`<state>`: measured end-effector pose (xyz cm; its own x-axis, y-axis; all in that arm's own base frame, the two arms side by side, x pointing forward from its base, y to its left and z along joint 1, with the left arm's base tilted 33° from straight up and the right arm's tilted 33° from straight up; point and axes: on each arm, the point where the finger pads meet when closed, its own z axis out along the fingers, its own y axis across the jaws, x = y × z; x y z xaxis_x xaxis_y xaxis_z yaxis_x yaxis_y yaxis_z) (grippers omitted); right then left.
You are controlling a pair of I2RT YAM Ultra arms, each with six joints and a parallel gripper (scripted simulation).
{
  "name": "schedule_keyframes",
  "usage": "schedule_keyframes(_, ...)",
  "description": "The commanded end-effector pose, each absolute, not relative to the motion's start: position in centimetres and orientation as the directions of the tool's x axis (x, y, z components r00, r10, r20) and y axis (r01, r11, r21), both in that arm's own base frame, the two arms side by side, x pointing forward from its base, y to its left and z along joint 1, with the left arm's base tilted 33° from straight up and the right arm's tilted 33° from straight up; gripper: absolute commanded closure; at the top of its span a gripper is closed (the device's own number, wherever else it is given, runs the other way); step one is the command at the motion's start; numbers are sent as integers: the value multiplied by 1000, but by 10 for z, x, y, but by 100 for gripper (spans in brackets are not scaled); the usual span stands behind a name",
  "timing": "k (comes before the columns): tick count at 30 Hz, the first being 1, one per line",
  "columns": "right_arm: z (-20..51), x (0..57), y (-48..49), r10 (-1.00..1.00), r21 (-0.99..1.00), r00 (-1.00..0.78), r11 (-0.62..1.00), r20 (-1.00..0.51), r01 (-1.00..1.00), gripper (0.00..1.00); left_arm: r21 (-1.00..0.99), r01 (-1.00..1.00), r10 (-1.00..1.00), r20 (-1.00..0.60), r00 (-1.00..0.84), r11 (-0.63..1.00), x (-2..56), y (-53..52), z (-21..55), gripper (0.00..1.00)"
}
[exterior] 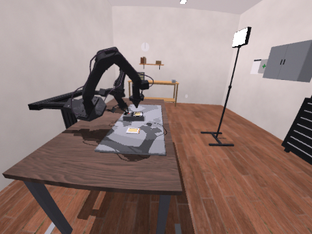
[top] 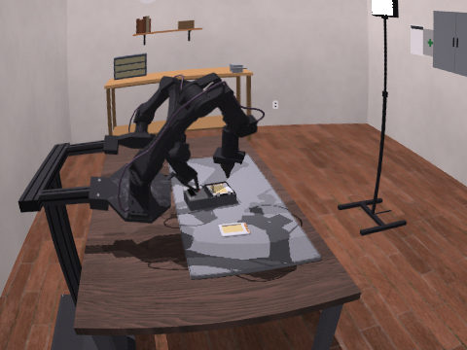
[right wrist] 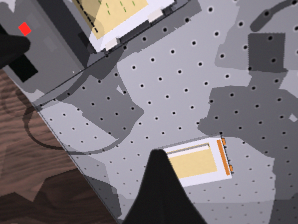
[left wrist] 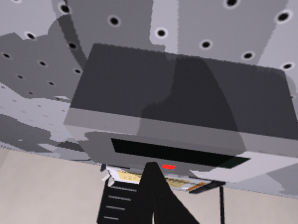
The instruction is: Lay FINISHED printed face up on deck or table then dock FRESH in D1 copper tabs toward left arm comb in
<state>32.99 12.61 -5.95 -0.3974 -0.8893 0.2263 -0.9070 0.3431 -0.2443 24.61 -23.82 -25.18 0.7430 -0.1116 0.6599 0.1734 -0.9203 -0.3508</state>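
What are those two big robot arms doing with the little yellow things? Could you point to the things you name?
They're working on swapping gel cassettes, which are the flat yellow-and-white things. One cassette (top: 221,189) (exterior: 138,114) (left wrist: 130,177) (right wrist: 120,15) is in the dark dock (top: 209,201) (exterior: 133,118) (left wrist: 125,80) (right wrist: 50,45), and another cassette (top: 234,229) (exterior: 133,130) (right wrist: 192,162) lies on the gray deck (top: 209,253) (exterior: 130,146) (left wrist: 200,20) (right wrist: 170,100). The left gripper (top: 197,188) (exterior: 126,112) (left wrist: 151,168) is at the dock, by its red mark. The right gripper (top: 228,176) (exterior: 136,107) (right wrist: 157,156) is above the dock. Both are closed and holding nothing.
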Motion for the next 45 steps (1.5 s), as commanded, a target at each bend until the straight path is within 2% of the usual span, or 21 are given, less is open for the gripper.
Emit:
schedule_keyframes(1,-41,334,133,-896,-276,-405,349,182,-895,100,-479,143,-137,503,853,-866,221,-192,-287,100)
schedule_keyframes(15,-35,332,129,-896,-276,-405,349,182,-895,100,-479,143,-137,503,853,-866,221,-192,-287,100)
schedule_keyframes(17,-36,329,127,-891,-250,-393,337,226,-908,100,-479,143,-137,503,853,-866,221,-192,-287,100)
schedule_keyframes(45,-43,327,122,-895,-264,-394,336,209,-904,100,-479,143,-137,503,853,-866,221,-192,-287,100)
